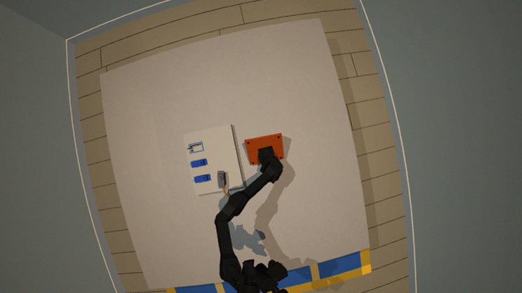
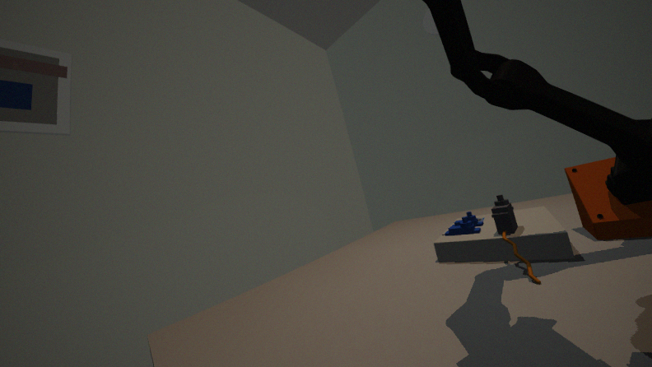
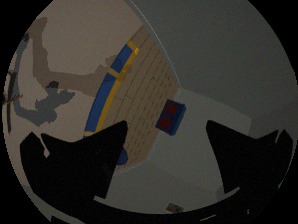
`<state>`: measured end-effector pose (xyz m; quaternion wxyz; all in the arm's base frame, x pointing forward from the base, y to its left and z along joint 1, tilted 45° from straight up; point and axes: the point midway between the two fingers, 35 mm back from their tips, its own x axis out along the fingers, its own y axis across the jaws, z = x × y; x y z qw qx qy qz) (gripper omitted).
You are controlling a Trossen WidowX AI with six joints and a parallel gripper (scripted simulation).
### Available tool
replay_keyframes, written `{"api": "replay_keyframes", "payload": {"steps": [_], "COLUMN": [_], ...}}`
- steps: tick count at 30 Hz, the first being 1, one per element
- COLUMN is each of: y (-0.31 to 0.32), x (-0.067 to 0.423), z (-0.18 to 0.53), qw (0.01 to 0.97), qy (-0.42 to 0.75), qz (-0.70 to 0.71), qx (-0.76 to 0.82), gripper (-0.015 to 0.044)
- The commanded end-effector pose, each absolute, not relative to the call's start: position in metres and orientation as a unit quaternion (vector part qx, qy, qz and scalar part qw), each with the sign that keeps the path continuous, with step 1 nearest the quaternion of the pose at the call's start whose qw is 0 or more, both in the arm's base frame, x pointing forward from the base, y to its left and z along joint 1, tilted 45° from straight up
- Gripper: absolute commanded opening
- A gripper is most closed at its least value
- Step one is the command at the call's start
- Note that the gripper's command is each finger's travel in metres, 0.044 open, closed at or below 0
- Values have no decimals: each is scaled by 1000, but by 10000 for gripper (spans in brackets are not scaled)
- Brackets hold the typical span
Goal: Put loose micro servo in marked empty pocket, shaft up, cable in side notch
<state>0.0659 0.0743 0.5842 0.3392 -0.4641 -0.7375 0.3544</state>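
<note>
The loose grey micro servo (image 1: 221, 179) (image 2: 503, 216) stands upright on the white deck (image 1: 216, 141) (image 2: 542, 246) near its corner, shaft up. Its orange cable (image 1: 226, 192) (image 2: 522, 262) hangs over the deck's edge onto the table. The marked empty pocket (image 1: 196, 147) has a blue outline and a side notch, at the deck's far end. Two blue servos (image 1: 198, 163) (image 1: 202, 178) sit in the other pockets, and they also show in the exterior view (image 2: 465, 225). My gripper (image 1: 271, 279) (image 3: 168, 125) is open and empty. It is far from the deck, out by the table's edge.
The arm's orange base plate (image 1: 251, 145) (image 2: 588, 196) stands right beside the deck. The arm reaches from it past the deck's corner. A blue and yellow strip (image 1: 337, 265) (image 3: 103, 96) runs along the table's edge under the gripper. A poster (image 2: 31, 89) hangs on the wall.
</note>
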Motion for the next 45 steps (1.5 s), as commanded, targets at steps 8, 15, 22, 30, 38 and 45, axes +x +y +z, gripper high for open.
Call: {"api": "replay_keyframes", "payload": {"steps": [8,15,22,30,38,45], "y": [80,94,113,139,165,185], "x": [44,22,9,3,10,23], "z": [577,565,549,526,501,477], "qw": [317,292,269,240,225,215], "qy": [-727,-702,-667,-620,-561,-506], "qz": [342,334,337,347,367,389], "qx": [-504,-557,-608,-661,-708,-739], "gripper": [440,440,440,440,440,440]}}
